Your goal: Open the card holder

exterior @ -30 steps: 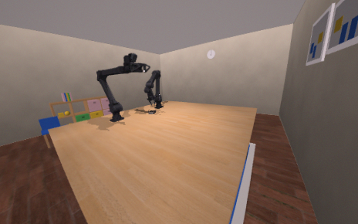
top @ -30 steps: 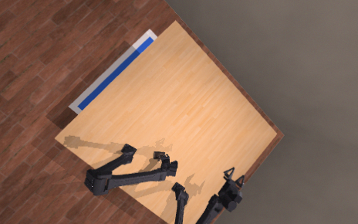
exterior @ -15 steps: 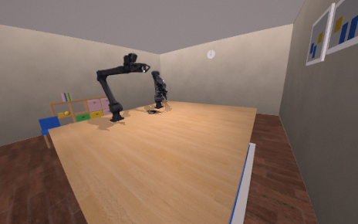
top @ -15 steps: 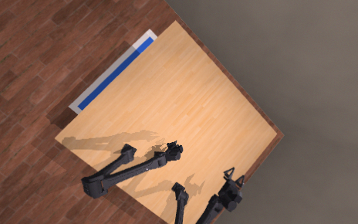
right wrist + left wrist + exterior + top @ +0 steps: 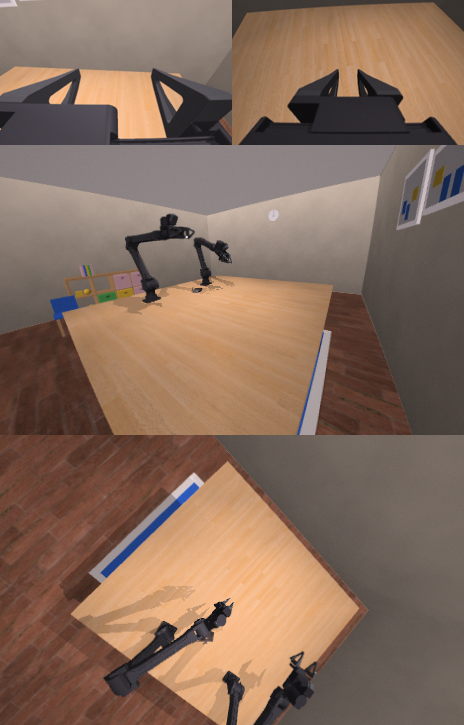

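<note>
The card holder [image 5: 209, 639] [image 5: 197, 290] is a small dark thing on the table near the arm bases. In the top view the left arm hides most of it, and in the exterior view it is too small to tell how far its cover stands open. It does not show in either wrist view. My left gripper [image 5: 230, 602] [image 5: 230, 261] [image 5: 348, 72] is partly open and empty, raised above the table beyond the holder. My right gripper [image 5: 309, 658] [image 5: 192, 234] [image 5: 115, 72] is wide open and empty, high up and well away from the holder.
The wooden table [image 5: 240, 545] [image 5: 200, 345] [image 5: 348, 35] [image 5: 116, 87] carries both arms at one edge. A white and blue board [image 5: 150, 530] [image 5: 315, 385] stands beyond another edge. A blue chair [image 5: 65, 305] and a shelf [image 5: 102, 276] stand behind the arms.
</note>
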Available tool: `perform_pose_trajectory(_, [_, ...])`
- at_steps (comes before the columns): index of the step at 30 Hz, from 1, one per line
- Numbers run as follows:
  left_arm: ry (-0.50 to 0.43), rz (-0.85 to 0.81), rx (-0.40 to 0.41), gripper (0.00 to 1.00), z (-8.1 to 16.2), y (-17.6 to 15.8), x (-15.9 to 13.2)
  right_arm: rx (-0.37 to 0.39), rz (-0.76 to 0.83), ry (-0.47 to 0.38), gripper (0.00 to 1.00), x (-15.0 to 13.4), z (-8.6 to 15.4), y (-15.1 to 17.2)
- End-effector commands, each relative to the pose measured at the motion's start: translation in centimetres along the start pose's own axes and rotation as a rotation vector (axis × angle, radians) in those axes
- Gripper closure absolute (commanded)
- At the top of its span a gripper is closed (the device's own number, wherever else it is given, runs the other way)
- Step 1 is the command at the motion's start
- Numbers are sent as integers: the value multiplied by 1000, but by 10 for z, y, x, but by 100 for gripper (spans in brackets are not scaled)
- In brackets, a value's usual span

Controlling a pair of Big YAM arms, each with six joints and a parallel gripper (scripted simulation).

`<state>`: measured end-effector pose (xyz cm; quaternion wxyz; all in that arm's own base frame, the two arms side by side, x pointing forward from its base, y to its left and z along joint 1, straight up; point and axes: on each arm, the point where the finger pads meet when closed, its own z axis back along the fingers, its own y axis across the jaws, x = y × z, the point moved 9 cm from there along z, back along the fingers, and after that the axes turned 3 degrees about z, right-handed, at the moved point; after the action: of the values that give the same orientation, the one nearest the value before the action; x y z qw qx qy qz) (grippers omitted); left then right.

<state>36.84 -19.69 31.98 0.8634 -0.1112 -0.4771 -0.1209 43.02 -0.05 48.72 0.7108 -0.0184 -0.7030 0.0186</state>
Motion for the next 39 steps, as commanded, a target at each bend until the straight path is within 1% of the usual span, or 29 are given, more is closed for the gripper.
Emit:
perform_pose_trajectory(1, [-167,14,6,66,10,13,63,-2,0,-44,0,21,1,-1])
perform_pose_trajectory(2, [-167,14,6,66,10,13,63,-2,0,-44,0,21,1,-1])
perform_pose_trajectory(3, [-177,19,23,66,14,31,79,-2,0,-45,0,21,1,-1])
perform_pose_trajectory(5, [-233,30,53,66,18,46,84,-2,0,-44,0,21,1,-1])
perform_pose_trajectory(7, [-308,37,83,66,23,60,91,-2,0,-44,0,21,1,-1])
perform_pose_trajectory(9, [-352,39,109,66,28,76,100,-2,0,-44,0,21,1,-1])
perform_pose_trajectory(13, [-436,45,188,66,43,113,114,-2,0,-44,0,21,1,-1])
perform_pose_trajectory(15, [-479,34,195,66,51,125,124,-2,0,-44,0,21,1,-1])
perform_pose_trajectory(16, [-503,42,244,66,56,140,123,-2,0,-44,0,21,1,-1])
perform_pose_trajectory(17, [-525,40,264,66,61,148,126,-2,0,-44,0,21,1,-1])
perform_pose_trajectory(19, [-525,40,264,66,61,148,126,-2,0,-44,0,21,1,-1])
perform_pose_trajectory(20, [-533,38,277,66,71,166,138,-2,0,-45,0,21,1,-1])
perform_pose_trajectory(23, [-561,34,301,66,79,181,144,-2,0,-44,0,21,1,-1])
perform_pose_trajectory(24, [-581,32,305,66,83,183,146,-2,0,-44,0,21,1,-1])
perform_pose_trajectory(26, [-576,37,298,66,86,188,154,-2,0,-44,0,21,1,-1])
perform_pose_trajectory(27, [-593,66,317,66,94,194,154,-2,0,-44,0,21,1,-1])
perform_pose_trajectory(32, [-604,67,319,66,107,199,173,-2,0,-44,0,21,1,-1])
perform_pose_trajectory(33, [-629,62,313,66,110,195,176,-2,0,-44,0,21,1,-1])
perform_pose_trajectory(34, [-629,62,310,66,113,194,181,-2,0,-44,0,21,1,-1])
perform_pose_trajectory(36, [-629,62,310,66,113,194,181,-2,0,-44,0,21,1,-1])
perform_pose_trajectory(37, [-629,63,313,66,120,193,194,-2,0,-45,0,21,1,-1])
perform_pose_trajectory(39, [-646,59,306,66,124,188,201,-2,0,-44,0,21,1,-1])
